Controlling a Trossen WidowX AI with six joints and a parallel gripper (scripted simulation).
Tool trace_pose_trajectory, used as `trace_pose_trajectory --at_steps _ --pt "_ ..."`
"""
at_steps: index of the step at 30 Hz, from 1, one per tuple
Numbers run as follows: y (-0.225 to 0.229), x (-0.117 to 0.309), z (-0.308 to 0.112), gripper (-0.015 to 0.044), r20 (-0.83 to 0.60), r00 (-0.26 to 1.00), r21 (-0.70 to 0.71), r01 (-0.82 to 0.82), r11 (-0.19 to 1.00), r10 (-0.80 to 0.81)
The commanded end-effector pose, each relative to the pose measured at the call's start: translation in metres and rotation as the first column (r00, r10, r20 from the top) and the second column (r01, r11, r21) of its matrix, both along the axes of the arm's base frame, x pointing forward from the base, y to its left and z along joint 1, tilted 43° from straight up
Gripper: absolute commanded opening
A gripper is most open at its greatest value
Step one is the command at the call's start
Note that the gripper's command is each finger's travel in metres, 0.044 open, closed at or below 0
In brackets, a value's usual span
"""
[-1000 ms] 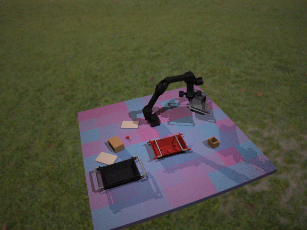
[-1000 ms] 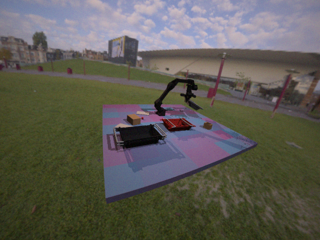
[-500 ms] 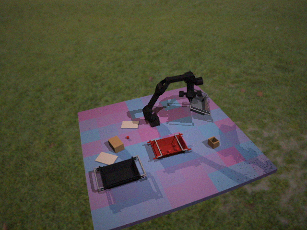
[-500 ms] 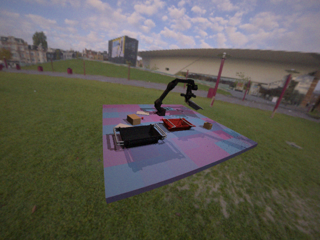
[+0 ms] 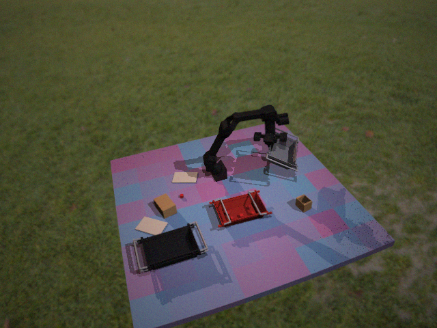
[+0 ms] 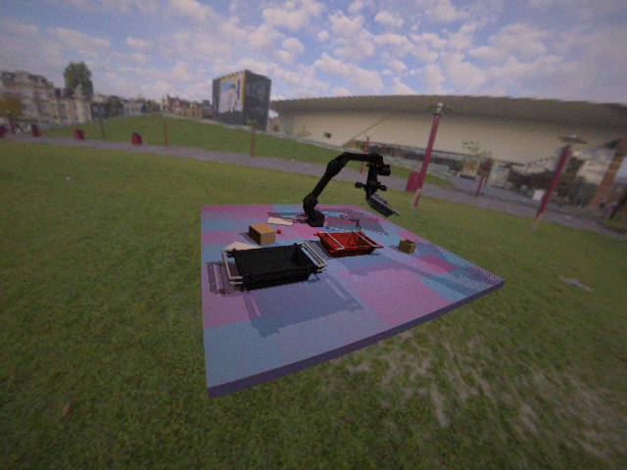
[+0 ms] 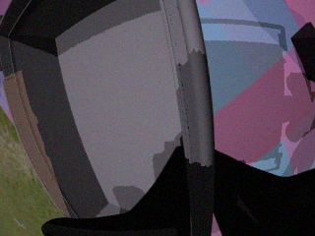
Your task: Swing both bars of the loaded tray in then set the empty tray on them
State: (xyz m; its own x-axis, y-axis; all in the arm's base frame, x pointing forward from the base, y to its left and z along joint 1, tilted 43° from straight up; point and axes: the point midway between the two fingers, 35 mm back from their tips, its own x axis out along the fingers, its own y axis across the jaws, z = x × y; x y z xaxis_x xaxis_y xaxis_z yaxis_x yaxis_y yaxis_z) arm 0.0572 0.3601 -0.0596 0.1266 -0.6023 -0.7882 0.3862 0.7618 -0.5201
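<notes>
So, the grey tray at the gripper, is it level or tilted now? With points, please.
Tilted: in the exterior view, the grey tray [image 5: 283,151] [image 6: 382,206] [image 7: 118,98] slopes down away from the gripper [image 5: 270,145] [image 6: 370,196].

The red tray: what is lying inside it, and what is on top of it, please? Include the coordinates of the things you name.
Inside the red tray [image 5: 235,208] [image 6: 349,245] are a few small red blocks. Across its top lie two pale bars. The blocks' exact number cannot be told.

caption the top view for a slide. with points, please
Gripper [image 5: 270,145] holds a tilted grey tray [image 5: 283,151] in the air; the red tray [image 5: 235,208] has both bars [image 5: 224,210] [image 5: 257,203] across its top.
</notes>
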Motion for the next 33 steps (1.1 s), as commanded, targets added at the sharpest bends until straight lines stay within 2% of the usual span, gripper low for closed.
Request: trace_pose_trajectory --at_steps 1,17,33 --pt "0.002 0.024 0.022 0.0 0.047 0.998 0.049 0.041 0.998 -0.043" --pt "-0.029 0.107 0.076 0.0 0.191 0.956 0.127 0.2 0.972 -0.222" --pt "-0.084 0.177 0.128 0.0 0.33 0.856 0.206 0.346 0.915 -0.398"
